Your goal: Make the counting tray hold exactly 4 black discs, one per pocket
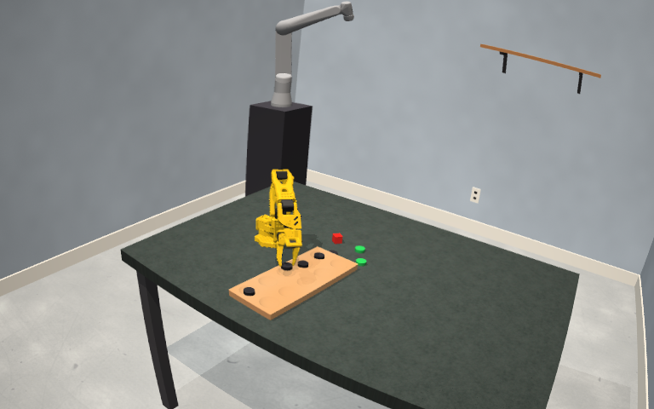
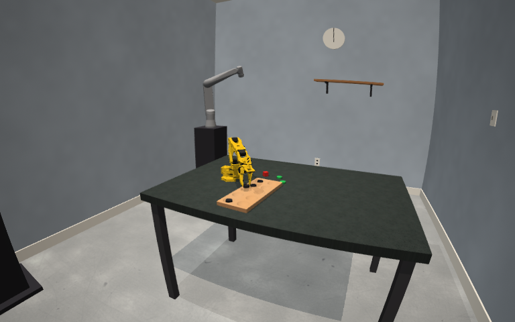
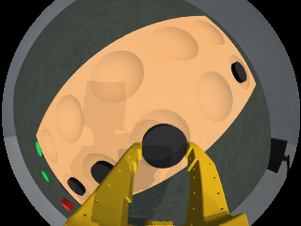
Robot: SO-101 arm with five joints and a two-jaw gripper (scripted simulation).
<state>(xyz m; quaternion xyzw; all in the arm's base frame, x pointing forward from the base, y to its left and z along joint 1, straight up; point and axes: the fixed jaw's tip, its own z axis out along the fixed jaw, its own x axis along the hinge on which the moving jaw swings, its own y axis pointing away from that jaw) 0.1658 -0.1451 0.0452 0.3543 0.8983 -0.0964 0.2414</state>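
Observation:
The tan counting tray lies on the dark table, with round pockets in two rows. My yellow gripper is shut on a black disc and holds it just above a pocket on the tray's near-arm row. Two black discs rest in pockets beside it, toward the tray's far end. A third black disc rests in the pocket at the tray's other end; it also shows in the wrist view. The tray also shows in the exterior view.
A red cube and two green discs lie on the table just past the tray's far end. A grey arm on a black pedestal stands behind the table.

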